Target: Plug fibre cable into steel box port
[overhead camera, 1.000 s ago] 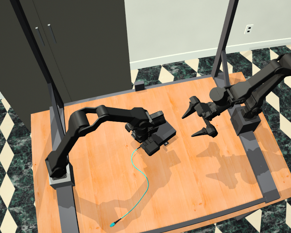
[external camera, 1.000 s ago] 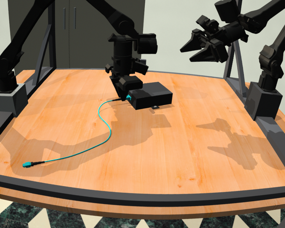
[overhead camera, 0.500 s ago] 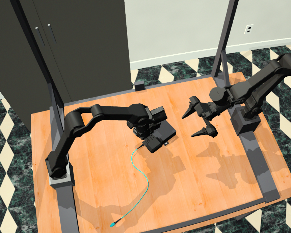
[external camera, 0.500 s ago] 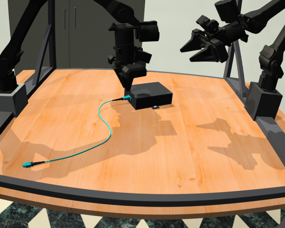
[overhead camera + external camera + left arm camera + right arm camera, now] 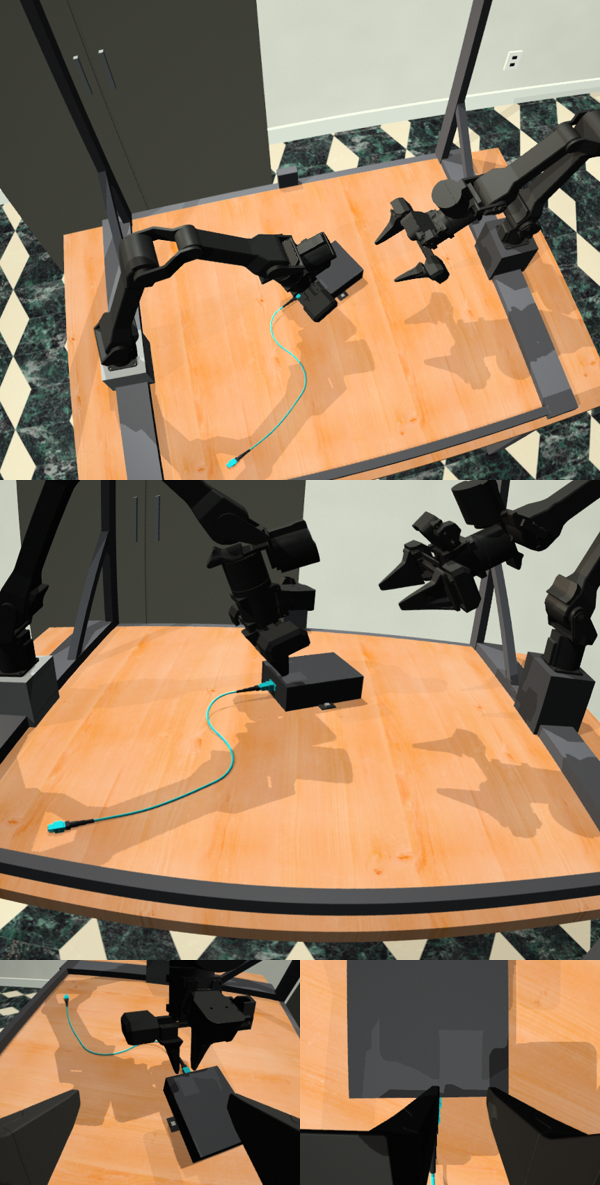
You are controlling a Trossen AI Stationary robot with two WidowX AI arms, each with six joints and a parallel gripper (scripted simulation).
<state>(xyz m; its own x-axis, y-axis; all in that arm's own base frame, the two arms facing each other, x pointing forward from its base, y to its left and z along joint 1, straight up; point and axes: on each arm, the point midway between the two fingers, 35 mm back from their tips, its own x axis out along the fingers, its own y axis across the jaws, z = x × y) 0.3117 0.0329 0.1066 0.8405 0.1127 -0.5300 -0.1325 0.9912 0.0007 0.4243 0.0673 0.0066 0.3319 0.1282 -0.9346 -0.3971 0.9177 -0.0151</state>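
Observation:
The dark steel box (image 5: 340, 273) lies mid-table; it also shows in the exterior view (image 5: 320, 680) and in the right wrist view (image 5: 428, 1025). A teal plug (image 5: 260, 687) of the fibre cable (image 5: 220, 730) sits against the box's end face; it also shows in the left wrist view (image 5: 186, 1070). My right gripper (image 5: 185, 1070) hangs over that end, its fingers apart on either side of the plug and not clamping it. In its own view (image 5: 462, 1089) one finger hides most of the plug. The cable's other plug (image 5: 56, 826) lies free near the table's front edge. My left gripper (image 5: 386, 260) is wide open and empty, held high, away from the box.
A small dark tab (image 5: 327, 706) sticks out at the box's base. The arm bases (image 5: 124, 367) (image 5: 505, 252) and dark frame posts stand at the table's sides. A dark cabinet stands behind the table.

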